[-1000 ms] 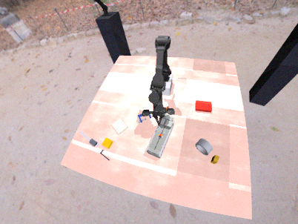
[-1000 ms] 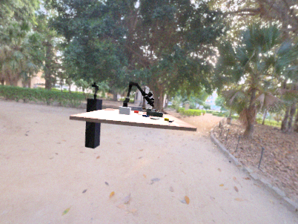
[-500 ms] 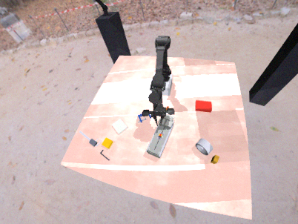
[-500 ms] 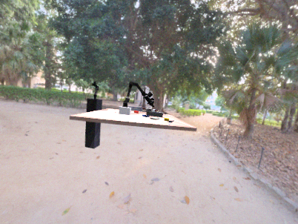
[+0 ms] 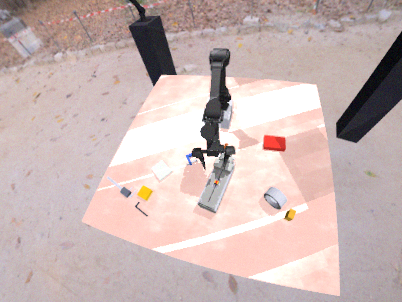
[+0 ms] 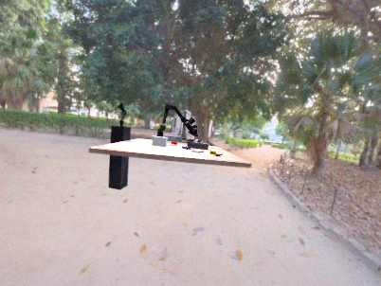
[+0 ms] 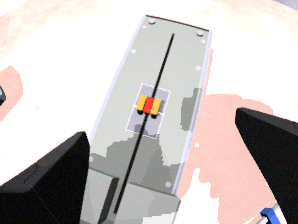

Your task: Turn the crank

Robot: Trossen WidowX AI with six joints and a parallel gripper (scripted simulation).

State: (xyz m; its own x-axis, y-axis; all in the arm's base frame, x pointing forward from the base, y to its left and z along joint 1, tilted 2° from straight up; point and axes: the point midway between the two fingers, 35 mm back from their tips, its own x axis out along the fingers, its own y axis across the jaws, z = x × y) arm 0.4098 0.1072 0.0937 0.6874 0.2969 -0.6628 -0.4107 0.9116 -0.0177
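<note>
The grey machine [image 5: 208,201] [image 6: 197,145] [image 7: 185,55] has a long dark slot. The red pointer [image 7: 149,104] sits over the slot, between the two brass marks, left brass mark [image 7: 141,103] and right brass mark [image 7: 156,107]. The three form one row and look level in the wrist view. My gripper [image 5: 215,163] [image 6: 196,134] [image 7: 164,127] is open and empty, with its fingers wide apart above the crank end of the machine. A small orange part [image 5: 226,146] shows behind the gripper; whether it is the crank handle I cannot tell. The crank is otherwise hidden.
A blue object [image 5: 189,159] [image 7: 270,216] lies beside the machine. A white square [image 5: 162,170], yellow block [image 5: 145,193], hex key [image 5: 141,209] and grey-headed tool [image 5: 125,192] lie left. A red block [image 5: 274,143], grey ring [image 5: 268,200] and small yellow block [image 5: 290,215] lie right.
</note>
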